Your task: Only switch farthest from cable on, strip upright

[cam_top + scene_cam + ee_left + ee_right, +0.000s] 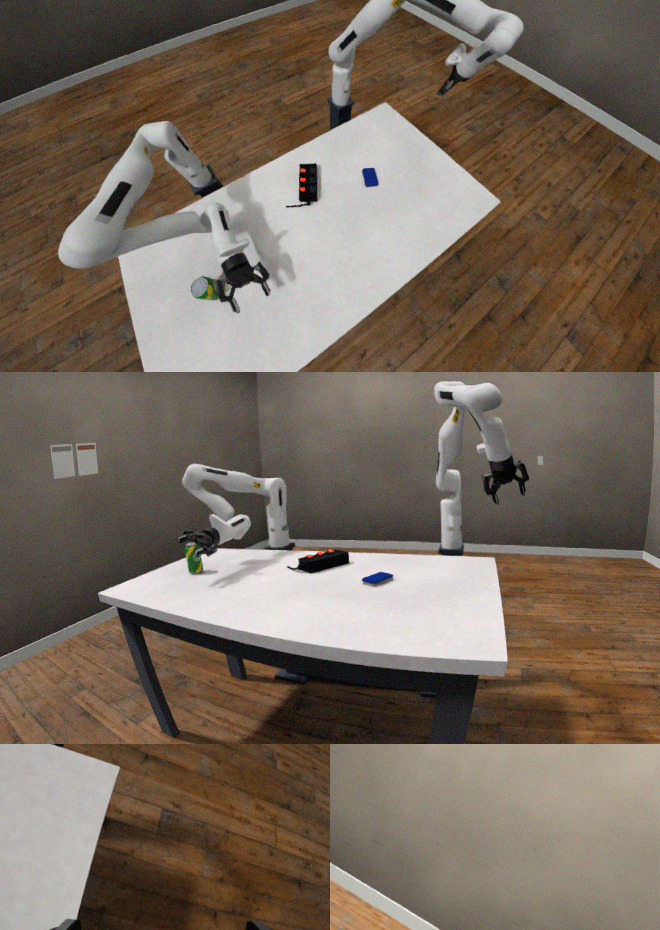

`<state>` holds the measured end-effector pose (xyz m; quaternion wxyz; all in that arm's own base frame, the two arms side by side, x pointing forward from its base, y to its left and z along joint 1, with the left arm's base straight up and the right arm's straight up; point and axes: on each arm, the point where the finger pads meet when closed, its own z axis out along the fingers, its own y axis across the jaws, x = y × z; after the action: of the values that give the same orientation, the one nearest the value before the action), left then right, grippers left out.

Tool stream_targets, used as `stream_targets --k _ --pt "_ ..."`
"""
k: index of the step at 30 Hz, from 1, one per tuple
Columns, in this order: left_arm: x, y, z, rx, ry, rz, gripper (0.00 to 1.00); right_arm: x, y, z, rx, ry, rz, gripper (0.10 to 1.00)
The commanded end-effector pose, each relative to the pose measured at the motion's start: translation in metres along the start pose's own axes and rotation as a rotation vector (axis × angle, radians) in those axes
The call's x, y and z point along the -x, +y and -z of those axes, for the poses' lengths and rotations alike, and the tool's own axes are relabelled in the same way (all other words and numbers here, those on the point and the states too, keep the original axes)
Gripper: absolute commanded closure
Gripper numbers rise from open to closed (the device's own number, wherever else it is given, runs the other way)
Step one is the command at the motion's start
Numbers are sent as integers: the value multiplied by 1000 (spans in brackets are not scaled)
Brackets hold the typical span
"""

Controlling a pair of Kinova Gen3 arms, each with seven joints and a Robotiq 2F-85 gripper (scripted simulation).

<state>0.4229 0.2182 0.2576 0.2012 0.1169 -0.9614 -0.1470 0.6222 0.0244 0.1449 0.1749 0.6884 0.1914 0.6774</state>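
strip: upright on the surface, red switches up; I can't tell which are on. From my right hand, the strip lies back toward the arm bases and over to the left arm's side.
long axis: cable end faces the right hand's side; the switch to leave on is at the other end.
nearer: right hand; my left hand is up high, off beyond the surface.
right hand: spread wide, nothing pinched, can just beside; contact unclear.
left hand: spread wide, holding nothing.
blue block: beyond the strip from the right hand.
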Motion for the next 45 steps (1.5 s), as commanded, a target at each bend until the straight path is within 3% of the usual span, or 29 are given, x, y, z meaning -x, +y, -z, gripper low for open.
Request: stream_targets --k 1,12,14,19,27,29,31,38,45 --pt "-6 33 -21 -58 -1 72 1 -1 0 0 1 2 0 99" --pt "-42 116 -86 -214 -5 312 1 -1 0 0 1 2 0 99" --pt "-42 116 -86 -214 -5 312 1 -1 0 0 1 2 0 99" --pt "-71 155 -122 -290 -14 453 1 -1 0 0 1 2 0 99" --pt "-117 198 -167 -379 -30 653 1 -1 0 0 1 2 0 99" --pt "-129 208 -178 -399 -34 705 1 -1 0 0 1 2 0 99" --pt "-129 208 -178 -399 -34 705 1 -1 0 0 1 2 0 99" --pt "-181 236 -217 -462 -53 904 1 -1 0 0 1 2 0 99" --pt "-226 253 -247 -501 -68 1072 1 -1 0 0 1 2 0 99"
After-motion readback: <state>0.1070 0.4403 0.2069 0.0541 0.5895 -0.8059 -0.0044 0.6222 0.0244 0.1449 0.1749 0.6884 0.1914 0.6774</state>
